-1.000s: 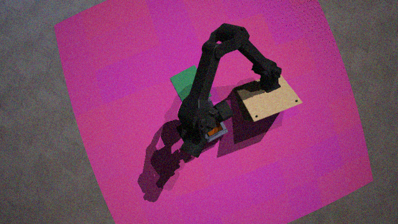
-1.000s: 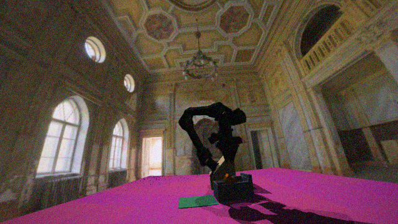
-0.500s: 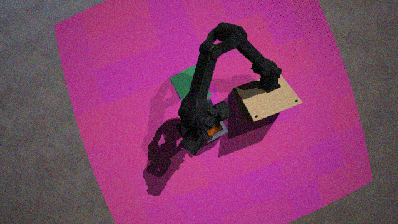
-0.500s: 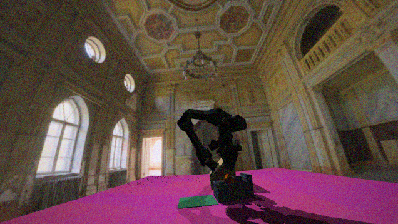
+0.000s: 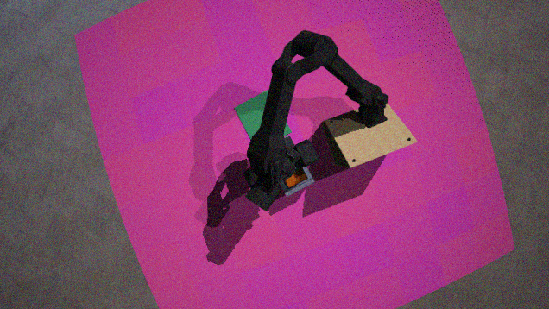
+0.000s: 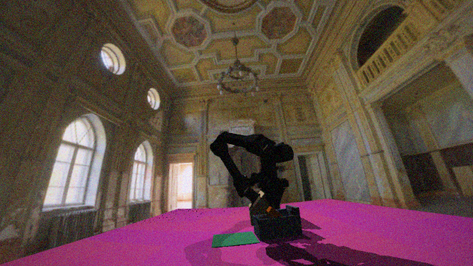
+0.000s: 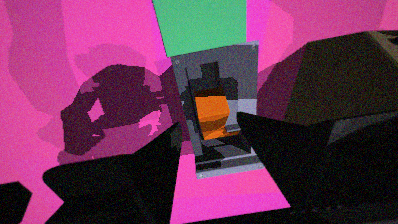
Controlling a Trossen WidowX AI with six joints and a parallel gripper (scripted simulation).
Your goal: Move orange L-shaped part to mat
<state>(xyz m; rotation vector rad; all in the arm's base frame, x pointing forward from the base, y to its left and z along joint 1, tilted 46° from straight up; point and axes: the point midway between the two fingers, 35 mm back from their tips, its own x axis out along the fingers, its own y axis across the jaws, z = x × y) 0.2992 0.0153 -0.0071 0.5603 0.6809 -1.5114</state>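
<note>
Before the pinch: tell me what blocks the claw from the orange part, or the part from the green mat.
Nothing visible does. The open claw hangs above the orange part, one end tipped up in the grey tray. The green mat lies right beside the tray.

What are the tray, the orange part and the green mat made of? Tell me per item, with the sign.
Tray: flat grey with sharp edges and corner dots like screws; looks like metal or hard plastic.
Orange part: solid matte colour, crisp faces; probably plastic.
Green mat: thin, flat, no shine; perhaps rubber or felt, hard to tell.
</note>
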